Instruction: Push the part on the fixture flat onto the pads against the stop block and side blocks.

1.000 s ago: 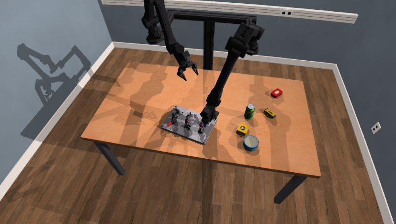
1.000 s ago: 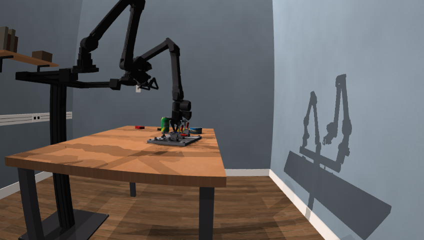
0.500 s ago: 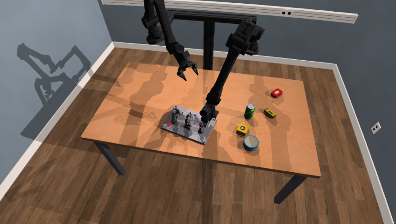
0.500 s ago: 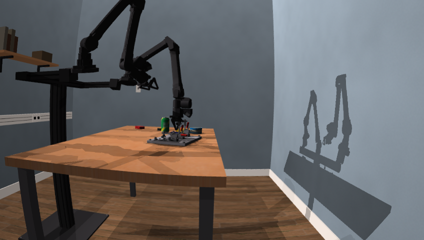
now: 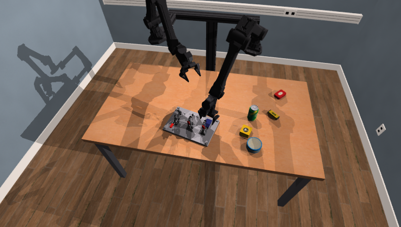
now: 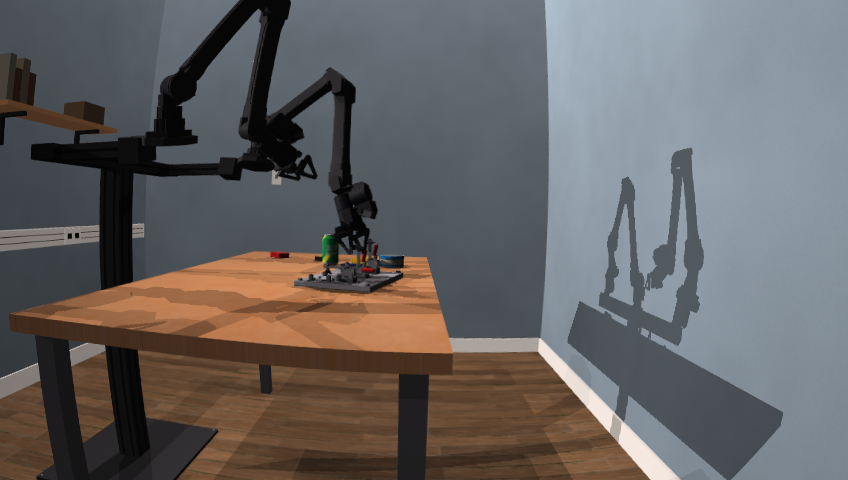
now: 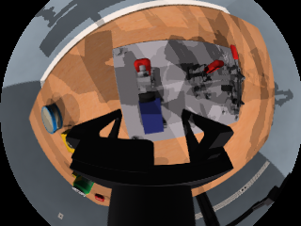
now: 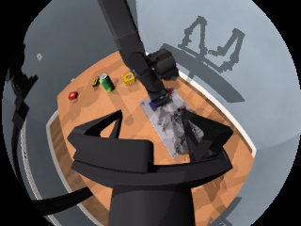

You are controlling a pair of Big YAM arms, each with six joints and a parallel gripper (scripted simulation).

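"What fills the room's middle?"

"A long wooden table (image 5: 126, 112) (image 6: 178, 309) (image 7: 94, 61) (image 8: 89, 108). The left gripper (image 5: 208, 117) (image 6: 355, 249) (image 7: 151, 112) (image 8: 160, 97) hovers low over it, jaws wide, nothing between them. The right gripper (image 5: 194, 78) (image 6: 306, 177) (image 8: 151, 112) hangs well apart from the work, also wide and holding nothing."

"And beneath the left one?"

"A grey metal plate (image 5: 179, 133) (image 6: 333, 285) (image 7: 124, 85) (image 8: 155, 118) carrying clamps. Near one end lies a blue block (image 5: 208, 122) (image 7: 151, 116) (image 8: 151, 105), which I take to be the part. A clamp with a red handle (image 5: 203, 127) (image 7: 142, 63) stands beside it."

"How would it handle?"

"Stiff, I'd guess, fairly light, its smooth faces perhaps slippery. Pinch its two long sides midway if it needs lifting; for seating, closed fingertips pressing near the middle of the top should keep it from tipping, then light nudges low on its sides."

"Is it flush?"

"I can't tell; the pads are hidden, and contact with the stops is unclear."
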